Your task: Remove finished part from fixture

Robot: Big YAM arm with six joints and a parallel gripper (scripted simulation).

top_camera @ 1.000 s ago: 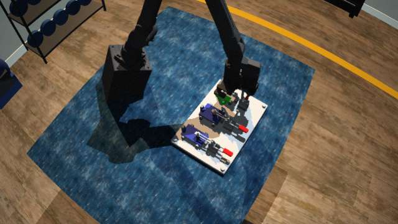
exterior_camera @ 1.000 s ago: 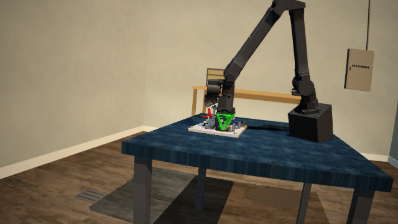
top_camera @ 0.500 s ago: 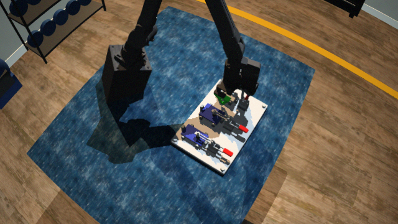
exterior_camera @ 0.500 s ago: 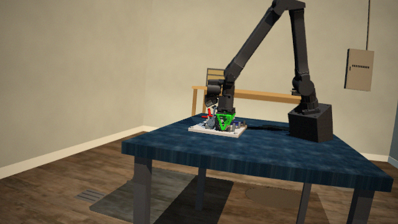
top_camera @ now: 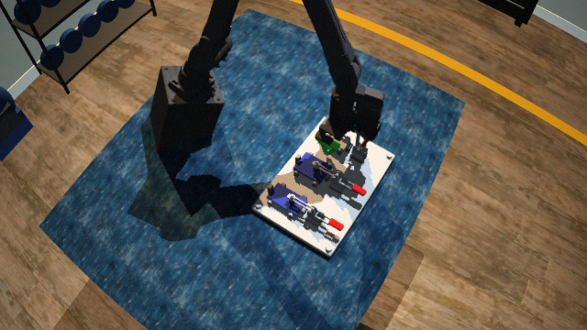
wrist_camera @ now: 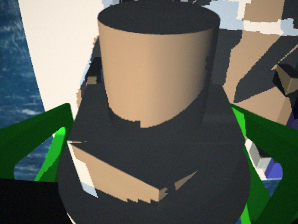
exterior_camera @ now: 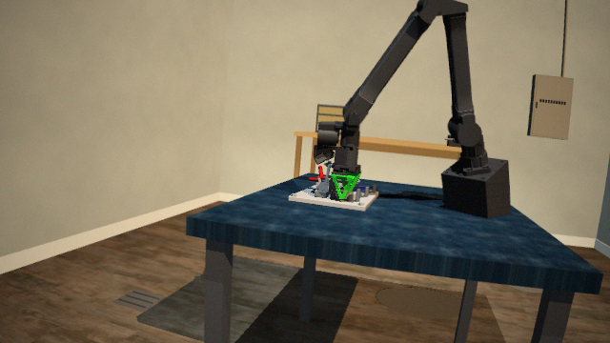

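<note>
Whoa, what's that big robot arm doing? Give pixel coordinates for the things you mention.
The black arm (top_camera: 334, 46) (exterior_camera: 388, 62) is reaching down to one end of a white fixture (top_camera: 378, 156) (exterior_camera: 310, 199) (wrist_camera: 42, 60) on the blue table (top_camera: 275, 92) (exterior_camera: 405, 229) (wrist_camera: 12, 95). Its green-fingered tool (top_camera: 328, 148) (exterior_camera: 342, 195) (wrist_camera: 148, 112) is open, low over that end, probably to take out the finished part, which I can't clearly make out. The two blue blanks (top_camera: 304, 172) (top_camera: 281, 195) are sitting in their clamps.

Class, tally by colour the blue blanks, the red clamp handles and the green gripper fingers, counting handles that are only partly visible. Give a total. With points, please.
Blue blanks (top_camera: 304, 171) (exterior_camera: 363, 190): 2
Red clamp handles (top_camera: 359, 189) (exterior_camera: 320, 171), one mostly hidden under the arm in the top view: 3
Green gripper fingers (top_camera: 328, 145) (exterior_camera: 345, 176): 2
Total: 7
</note>
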